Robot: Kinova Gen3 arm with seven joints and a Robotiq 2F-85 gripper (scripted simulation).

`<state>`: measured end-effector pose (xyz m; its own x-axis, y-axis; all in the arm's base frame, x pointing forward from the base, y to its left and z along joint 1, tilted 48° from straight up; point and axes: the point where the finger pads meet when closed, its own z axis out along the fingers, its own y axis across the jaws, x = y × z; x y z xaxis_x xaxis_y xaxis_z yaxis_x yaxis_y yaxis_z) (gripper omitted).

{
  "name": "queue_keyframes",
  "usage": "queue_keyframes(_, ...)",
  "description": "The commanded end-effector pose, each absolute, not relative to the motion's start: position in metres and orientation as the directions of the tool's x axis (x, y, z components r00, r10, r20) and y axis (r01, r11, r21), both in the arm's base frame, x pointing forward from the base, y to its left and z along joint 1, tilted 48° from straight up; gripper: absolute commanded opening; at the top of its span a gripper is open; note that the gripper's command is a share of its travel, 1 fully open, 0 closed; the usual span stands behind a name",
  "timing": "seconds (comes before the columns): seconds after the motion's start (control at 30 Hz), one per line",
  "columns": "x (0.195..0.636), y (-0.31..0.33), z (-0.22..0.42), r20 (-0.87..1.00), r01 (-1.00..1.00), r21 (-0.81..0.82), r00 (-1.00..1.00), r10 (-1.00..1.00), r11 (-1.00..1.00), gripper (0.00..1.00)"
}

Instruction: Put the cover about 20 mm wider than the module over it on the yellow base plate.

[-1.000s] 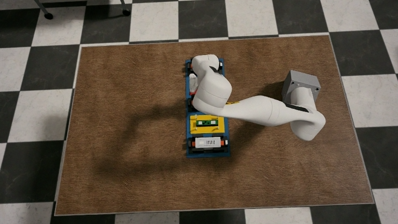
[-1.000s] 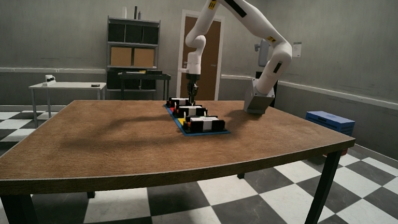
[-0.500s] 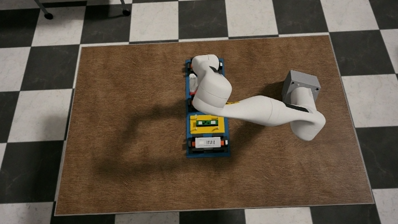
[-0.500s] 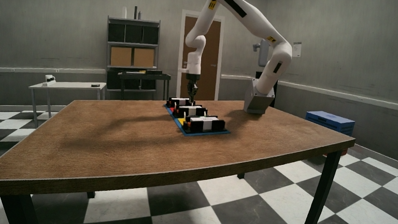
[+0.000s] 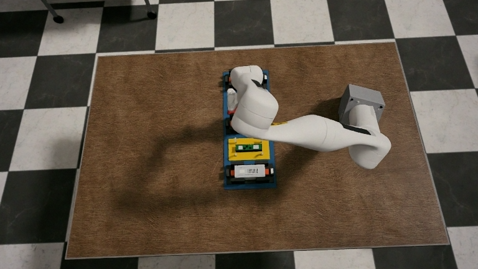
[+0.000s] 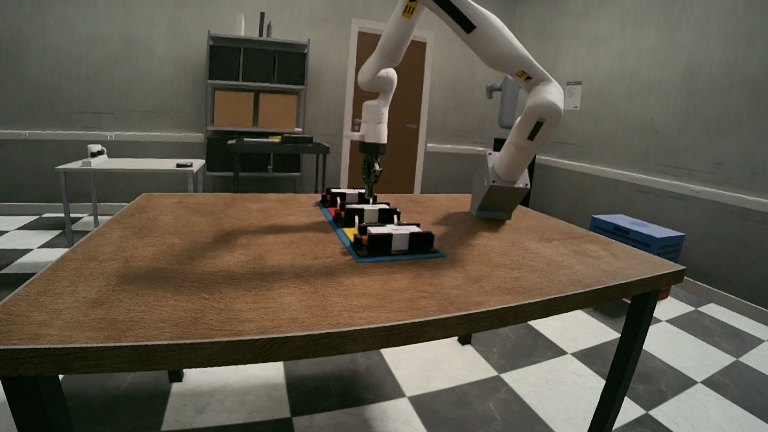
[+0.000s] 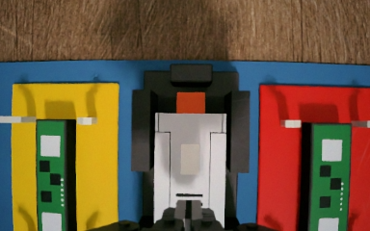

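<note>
The yellow base plate point(image 5: 231, 157) point(image 7: 101, 168) bears a green module point(image 5: 248, 147) point(image 7: 50, 130) between thin white posts, with no cover over it. A white cover point(image 6: 369, 213) point(image 7: 190, 127) sits in the middle black holder, between the yellow and red plates. Another white cover point(image 5: 249, 170) point(image 6: 385, 230) sits in the holder on the other side of the yellow plate. The third cover point(image 6: 342, 194) sits in the far holder, partly hidden. My gripper point(image 6: 369, 195) point(image 7: 188, 216) is shut and empty, its fingertips together above the middle cover. The exact height gap is unclear.
A red plate point(image 7: 275, 168) with a second green module point(image 7: 332, 130) and white posts lies on the other side of the middle holder. All stand on a blue board point(image 5: 250, 186) on the brown table point(image 5: 158, 217). Black holder walls rise beside the middle cover.
</note>
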<state>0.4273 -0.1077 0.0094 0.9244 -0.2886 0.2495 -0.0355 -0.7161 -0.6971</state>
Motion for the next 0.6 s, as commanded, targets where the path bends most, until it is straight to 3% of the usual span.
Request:
queue_keyframes(0.0,0.4274,-0.1086,0.0097,0.25,-0.036,-0.696,0.924,-0.29,-0.717,0.0)
queue_keyframes(0.53,0.4274,-0.1086,0.0097,0.25,-0.036,-0.696,0.924,-0.29,-0.717,0.0)
queue_keyframes(0.57,0.4274,-0.1086,0.0097,0.25,-0.036,-0.696,0.924,-0.29,-0.717,1.0)
